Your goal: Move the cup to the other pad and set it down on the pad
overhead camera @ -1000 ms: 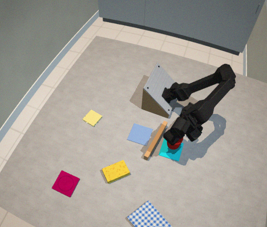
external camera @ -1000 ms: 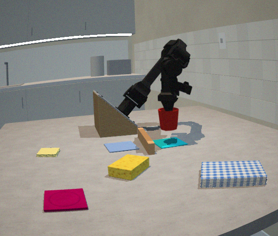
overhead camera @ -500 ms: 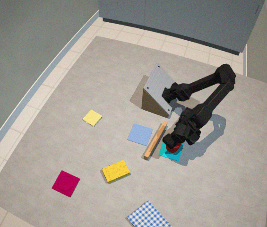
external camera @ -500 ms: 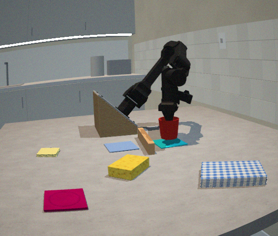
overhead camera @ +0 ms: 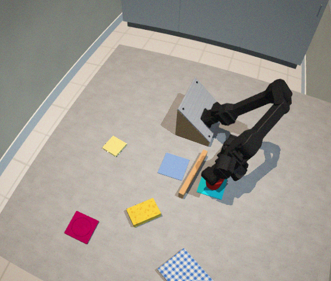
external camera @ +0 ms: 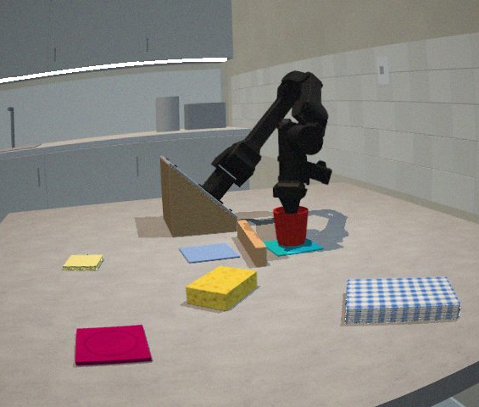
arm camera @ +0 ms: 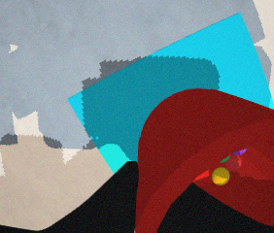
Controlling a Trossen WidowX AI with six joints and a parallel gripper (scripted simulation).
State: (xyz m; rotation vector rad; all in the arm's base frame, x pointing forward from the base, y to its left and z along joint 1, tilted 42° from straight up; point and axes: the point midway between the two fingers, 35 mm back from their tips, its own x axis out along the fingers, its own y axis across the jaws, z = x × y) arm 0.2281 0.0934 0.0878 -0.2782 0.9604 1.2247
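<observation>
The gripper (external camera: 291, 209) is pinching the rim of the red cup (external camera: 291, 227), which is hanging directly under it over the cyan pad (external camera: 292, 247). The cup is looking stiff and light, but open on top, with loose marbles (arm camera: 221, 175) inside, so the rim grip is needing it upright.

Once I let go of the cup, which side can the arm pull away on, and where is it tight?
Open tabletop lies beyond the cyan pad, toward the checkered cloth stack. Tight on the other side: wooden bar, blue pad, ramp.
</observation>
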